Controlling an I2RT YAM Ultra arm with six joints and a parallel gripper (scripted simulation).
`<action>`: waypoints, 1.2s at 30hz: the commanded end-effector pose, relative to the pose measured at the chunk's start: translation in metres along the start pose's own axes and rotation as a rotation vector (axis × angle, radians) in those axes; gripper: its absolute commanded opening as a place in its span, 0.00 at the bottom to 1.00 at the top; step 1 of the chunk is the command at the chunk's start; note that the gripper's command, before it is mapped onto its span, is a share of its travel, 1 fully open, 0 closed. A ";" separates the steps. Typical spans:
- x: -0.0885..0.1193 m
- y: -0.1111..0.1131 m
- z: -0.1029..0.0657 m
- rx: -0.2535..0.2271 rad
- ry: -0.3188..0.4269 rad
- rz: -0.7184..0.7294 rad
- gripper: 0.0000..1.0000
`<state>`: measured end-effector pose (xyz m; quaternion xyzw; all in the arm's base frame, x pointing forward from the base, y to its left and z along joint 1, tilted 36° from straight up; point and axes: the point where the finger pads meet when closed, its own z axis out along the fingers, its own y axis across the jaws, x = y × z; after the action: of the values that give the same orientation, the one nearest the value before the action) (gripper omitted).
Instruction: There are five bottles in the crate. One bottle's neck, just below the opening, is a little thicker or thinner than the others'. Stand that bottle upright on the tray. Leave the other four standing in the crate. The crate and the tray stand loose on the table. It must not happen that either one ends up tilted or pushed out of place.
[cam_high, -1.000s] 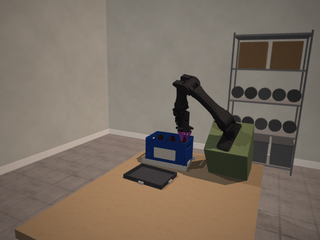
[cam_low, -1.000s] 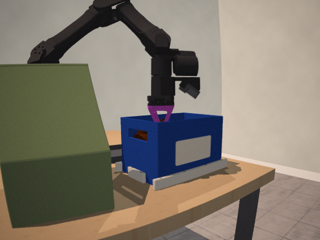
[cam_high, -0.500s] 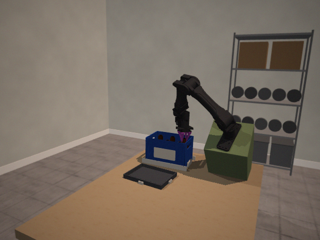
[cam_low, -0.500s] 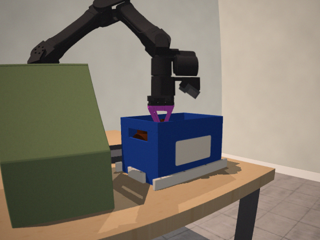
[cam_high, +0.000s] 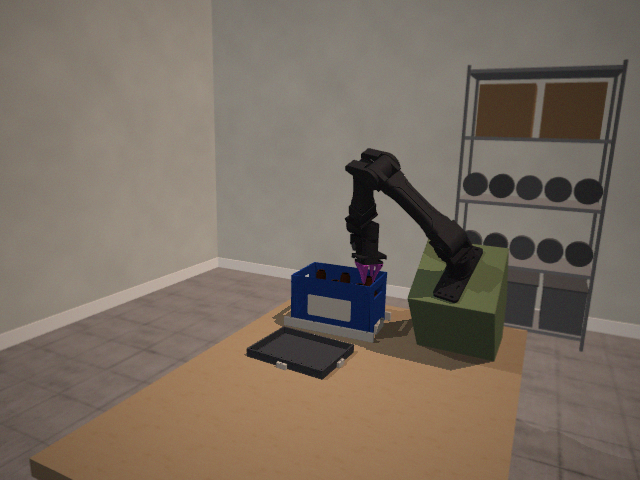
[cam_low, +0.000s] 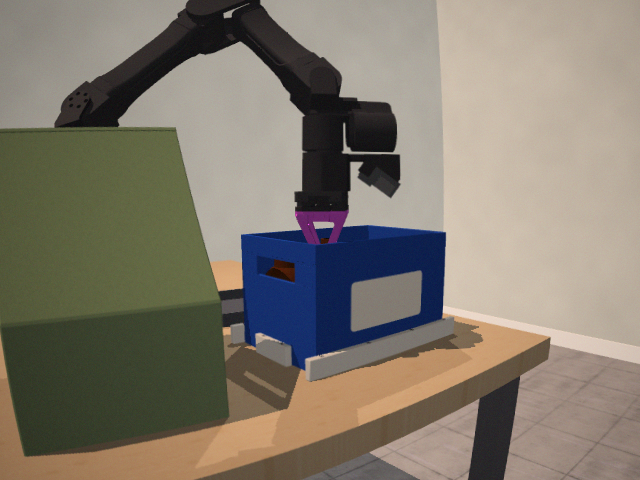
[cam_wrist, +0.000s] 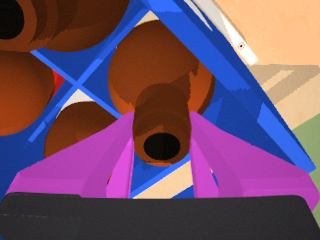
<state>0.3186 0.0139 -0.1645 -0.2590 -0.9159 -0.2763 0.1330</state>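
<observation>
Gripping one brown bottle (cam_high: 369, 280) (cam_low: 324, 240) (cam_wrist: 161, 95) by its neck, the tool (cam_high: 368, 283) (cam_low: 325, 242) (cam_wrist: 161, 121) points down into the right end of the blue crate (cam_high: 363, 310) (cam_low: 330, 289) (cam_wrist: 240, 85), as the top view shows it. Its magenta fingers are clamped on opposite sides of the neck, just below the mouth, and the bottle's body sits in a corner compartment. Whether this neck is the odd one, I cannot tell. Dividers separate it from the other bottles (cam_high: 321, 274) (cam_wrist: 22, 92), and the crate's high walls stand close around the fingers. Pale strips (cam_high: 330, 329) (cam_low: 379, 348) lie along the crate's foot. The dark tray (cam_high: 299, 350) lies flat on the counter (cam_high: 310, 423) (cam_low: 413, 382) (cam_wrist: 290, 30), on the near side of the crate. Right of the crate, the green block (cam_high: 454, 325) (cam_low: 113, 361) bears the arm (cam_high: 421, 204) (cam_low: 155, 67).

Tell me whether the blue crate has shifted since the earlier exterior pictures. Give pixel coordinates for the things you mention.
No. In the exterior view, the blue crate (cam_high: 330, 289) (cam_low: 382, 258) sits at the same place between the pale strips (cam_high: 328, 329) (cam_low: 379, 349) on the table (cam_high: 310, 413) (cam_low: 506, 335).
</observation>
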 end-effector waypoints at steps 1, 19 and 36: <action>-0.006 0.002 -0.005 -0.007 -0.022 0.000 0.00; -0.010 0.004 -0.020 -0.006 -0.036 -0.009 0.00; -0.010 0.003 -0.038 -0.005 -0.041 -0.012 0.00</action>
<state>0.3144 0.0094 -0.1517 -0.2548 -0.9163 -0.2750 0.1411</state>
